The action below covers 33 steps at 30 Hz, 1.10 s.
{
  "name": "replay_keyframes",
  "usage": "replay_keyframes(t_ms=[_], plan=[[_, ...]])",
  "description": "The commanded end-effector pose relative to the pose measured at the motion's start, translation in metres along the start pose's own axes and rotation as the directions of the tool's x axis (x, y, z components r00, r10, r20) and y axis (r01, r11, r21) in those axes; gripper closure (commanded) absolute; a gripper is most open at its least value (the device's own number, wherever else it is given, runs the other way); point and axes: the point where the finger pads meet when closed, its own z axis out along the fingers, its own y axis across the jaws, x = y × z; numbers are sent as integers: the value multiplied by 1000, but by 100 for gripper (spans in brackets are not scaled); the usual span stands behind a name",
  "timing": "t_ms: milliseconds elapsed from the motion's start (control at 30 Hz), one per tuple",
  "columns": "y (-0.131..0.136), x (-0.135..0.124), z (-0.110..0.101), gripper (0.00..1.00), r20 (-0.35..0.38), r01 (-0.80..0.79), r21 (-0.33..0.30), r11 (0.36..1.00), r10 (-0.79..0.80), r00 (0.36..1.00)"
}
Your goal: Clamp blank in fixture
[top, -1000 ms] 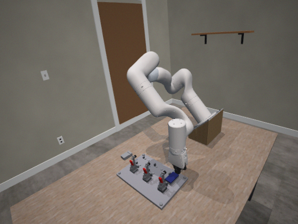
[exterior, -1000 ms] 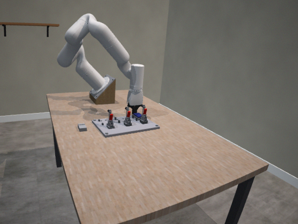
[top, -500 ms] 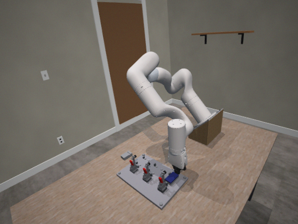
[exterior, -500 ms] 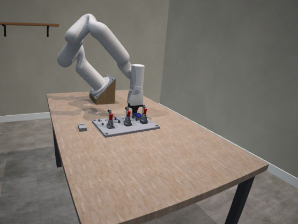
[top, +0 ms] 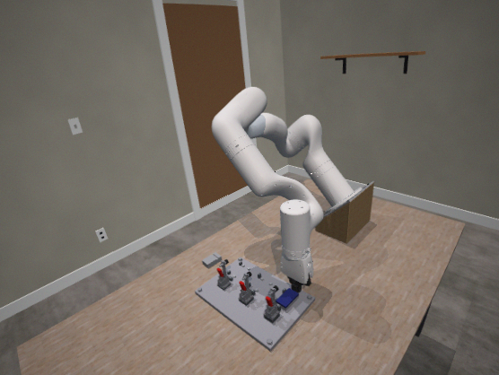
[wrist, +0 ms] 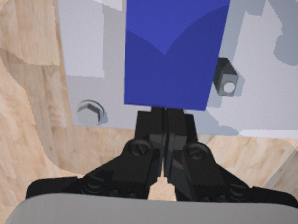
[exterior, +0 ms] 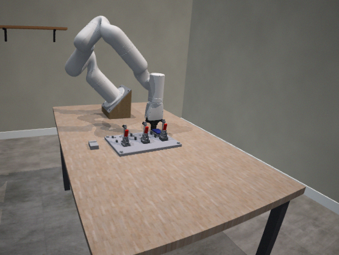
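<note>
The blue blank (top: 287, 297) (exterior: 157, 130) (wrist: 176, 30) lies in the right-hand nest of the grey fixture plate (top: 233, 309) (exterior: 152, 146) (wrist: 87, 63). My gripper (top: 298, 283) (exterior: 154, 123) (wrist: 163, 111) is shut and empty, with its closed fingertips at the blank's near end face. Two small side blocks (wrist: 228, 78) stand along the blank's right edge. That nest's clamp (top: 271, 307) (exterior: 164, 126) has its red handle standing up. The grey finished part (top: 212, 259) (exterior: 93, 144) lies flat on the table, left of the plate.
Two more clamps (top: 221, 271) (top: 242, 285) with raised red handles stand at empty nests on the plate. The arm's wooden base block (top: 347, 215) (exterior: 120, 107) stands behind the plate. A corner bolt (wrist: 91, 111) sits near my fingers.
</note>
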Motion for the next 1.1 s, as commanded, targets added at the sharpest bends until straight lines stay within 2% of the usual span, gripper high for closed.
replay_keyframes(t_ms=[0, 900, 1067], plan=[[0, 2, -1, 100, -2, -1, 1, 1000, 1, 1000], [0, 3, -1, 100, -2, -1, 1, 1000, 1, 1000], [0, -3, -1, 100, -2, -1, 1, 1000, 1, 1000]])
